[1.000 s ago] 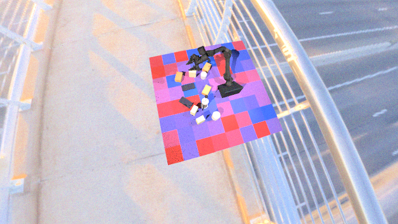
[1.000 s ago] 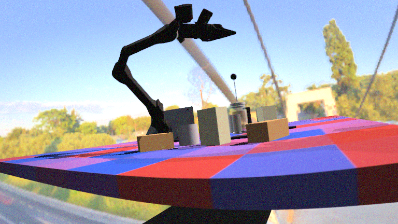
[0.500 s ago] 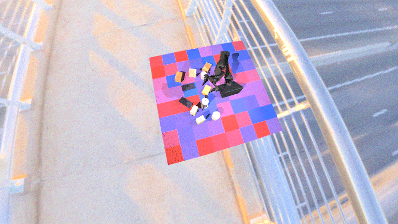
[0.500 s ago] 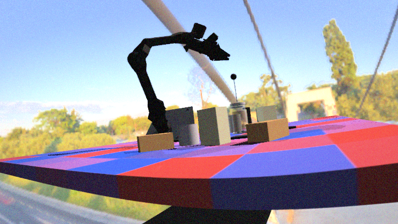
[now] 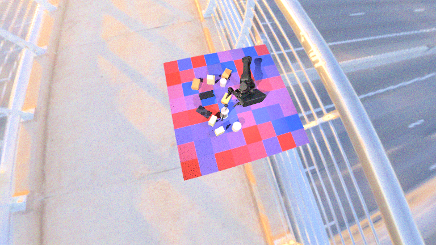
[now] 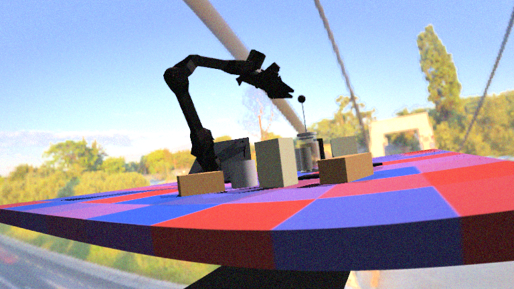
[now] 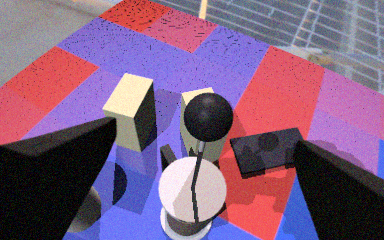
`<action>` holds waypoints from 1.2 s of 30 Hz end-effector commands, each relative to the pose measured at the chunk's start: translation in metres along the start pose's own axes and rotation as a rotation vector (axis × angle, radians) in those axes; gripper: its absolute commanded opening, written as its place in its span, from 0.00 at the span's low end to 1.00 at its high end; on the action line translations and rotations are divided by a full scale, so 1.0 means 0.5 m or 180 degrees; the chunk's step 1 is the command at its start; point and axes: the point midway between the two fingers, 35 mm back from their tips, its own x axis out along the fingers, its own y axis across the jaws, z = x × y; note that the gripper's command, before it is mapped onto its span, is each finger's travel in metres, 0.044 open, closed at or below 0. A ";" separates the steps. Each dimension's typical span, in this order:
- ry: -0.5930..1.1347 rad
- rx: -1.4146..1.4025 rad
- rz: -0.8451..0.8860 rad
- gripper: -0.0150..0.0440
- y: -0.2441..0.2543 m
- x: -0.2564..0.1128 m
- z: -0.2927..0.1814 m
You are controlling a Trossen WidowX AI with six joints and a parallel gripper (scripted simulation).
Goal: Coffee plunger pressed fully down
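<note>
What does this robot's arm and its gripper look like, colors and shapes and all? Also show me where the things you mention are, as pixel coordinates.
The arm (image 5: 246, 72) (image 6: 185, 96) is black, built of slim links with chunkier joints and blocky housings near the wrist. The gripper (image 5: 231, 97) (image 6: 292, 94) (image 7: 206, 137) is black too, with two fingers tapering to narrow tips. No markings or loose cables can be made out.

You've got, by count: 3 tan/orange rect. blocks (image 5: 226, 74) (image 5: 195, 83) (image 5: 226, 98) (image 6: 201, 184) (image 6: 332, 170), 3 cream rect. blocks (image 5: 210, 79) (image 5: 212, 120) (image 5: 219, 131) (image 6: 268, 162) (image 7: 129, 97), 2 white/grey cyls. (image 5: 223, 82) (image 5: 236, 126) (image 6: 244, 173) (image 7: 88, 210), 2 flat black rect. slabs (image 5: 206, 94) (image 5: 203, 112) (image 7: 270, 151). Also for you: 1 clear-walled cyl. coffee press (image 5: 224, 113) (image 6: 307, 151) (image 7: 186, 187) w/ 1 round black knob (image 6: 301, 98) (image 7: 208, 117), 1 black jointed robot arm (image 5: 246, 74) (image 6: 185, 96), and 1 square red/blue/purple checkered tabletop (image 5: 252, 134) (image 6: 363, 213) (image 7: 272, 95). Material of blocks, cyls. & slabs: can't tell.
</note>
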 end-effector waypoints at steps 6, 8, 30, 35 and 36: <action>-0.0039 0.0027 0.0013 1.00 -0.001 0.016 -0.003; -0.0039 0.0027 0.0013 1.00 -0.001 0.022 -0.002; -0.0047 0.0031 0.0004 0.91 -0.004 0.081 -0.001; -0.0047 0.0031 0.0004 0.69 -0.004 0.081 -0.001; -0.0047 0.0031 0.0004 0.64 -0.004 0.081 -0.001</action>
